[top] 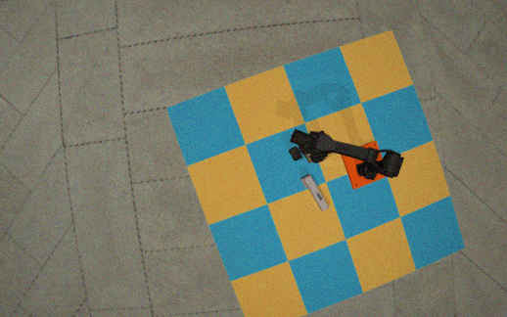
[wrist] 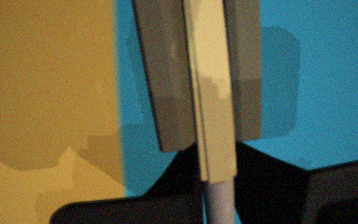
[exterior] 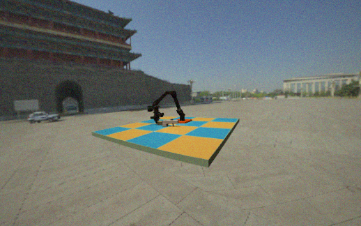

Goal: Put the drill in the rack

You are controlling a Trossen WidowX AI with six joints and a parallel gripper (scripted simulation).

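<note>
The arm (top: 348, 149) (exterior: 178, 103) is reaching left from its orange base (top: 354, 182) (exterior: 188, 121), with the gripper (top: 307, 158) (exterior: 157, 122) (wrist: 205, 142) hanging low near the middle of the top view. Its fingers are standing nearly closed, pinching what is probably the drill (wrist: 215, 125): a tan bar running down the centre of the wrist view into a grey shaft at the bottom edge.

Behind that bar, two brown strips (wrist: 172, 115) are showing, one on each side; they may be part of the rack, though the view is not settling this. The pale slotted block (top: 315, 193) (exterior: 170, 122) is lying just below the gripper in the top view, likely the holder the drill is coming out of. The key is too small to pick out.

The pull is probably done and the laying in hand. The next move is calling for the bar to be lined up between the strips, lowered gently and released only once supported; a skewed descent could catch an edge.
</note>
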